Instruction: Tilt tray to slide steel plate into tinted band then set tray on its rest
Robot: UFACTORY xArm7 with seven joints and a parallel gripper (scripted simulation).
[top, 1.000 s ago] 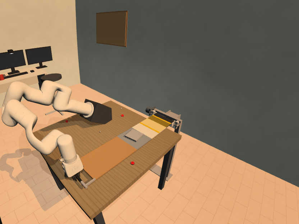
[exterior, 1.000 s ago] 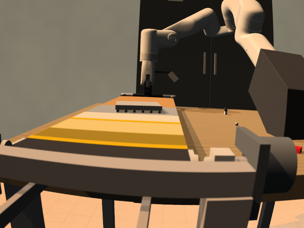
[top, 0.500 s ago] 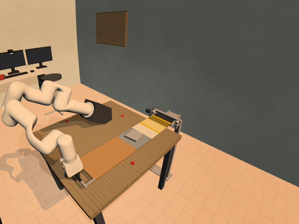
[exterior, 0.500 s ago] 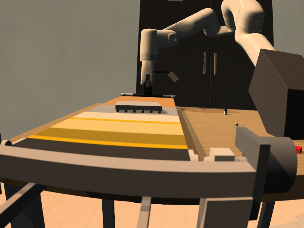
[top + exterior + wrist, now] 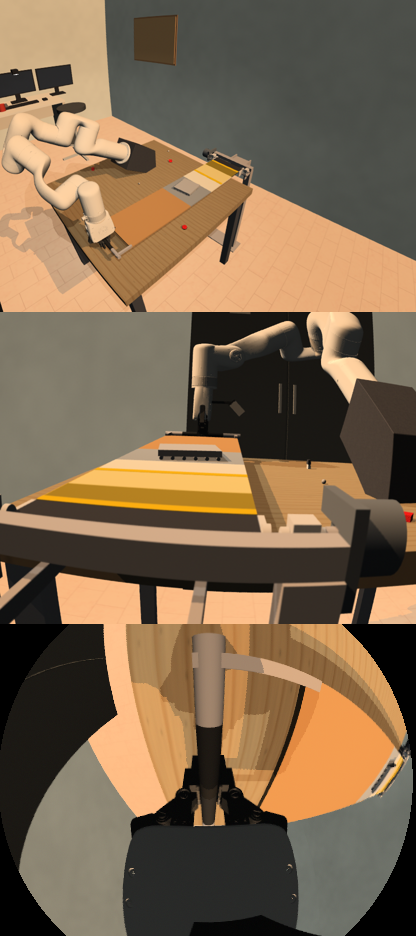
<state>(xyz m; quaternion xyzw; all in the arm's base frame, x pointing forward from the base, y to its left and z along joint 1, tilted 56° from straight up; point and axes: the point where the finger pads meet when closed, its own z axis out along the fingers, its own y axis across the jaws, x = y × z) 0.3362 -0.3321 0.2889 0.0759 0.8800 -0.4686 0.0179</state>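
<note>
The long tray (image 5: 151, 214) (image 5: 188, 440) (image 5: 334, 759) lies level on the wooden table (image 5: 174, 255). The steel plate (image 5: 186, 185) (image 5: 189, 449) rests flat on the bed's grey zone, short of the nearer solid yellow line (image 5: 207, 176) (image 5: 168, 471). The tinted band (image 5: 219, 171) (image 5: 161, 488) lies between that line and the far solid line (image 5: 225, 164) (image 5: 151, 506), and it is bare. My gripper (image 5: 107, 244) (image 5: 202, 427) (image 5: 208, 766) points down at the tray's near end. It is shut on the tray's handle bar (image 5: 119, 251) (image 5: 215, 434) (image 5: 208, 686).
A hinge frame (image 5: 246, 169) (image 5: 168, 543) with a motor (image 5: 208, 153) (image 5: 386, 526) holds the tray's far end at the table edge. The arm's dark base box (image 5: 137, 156) (image 5: 379, 439) stands at the back. Red markers (image 5: 184, 227) (image 5: 170, 160) lie on the table.
</note>
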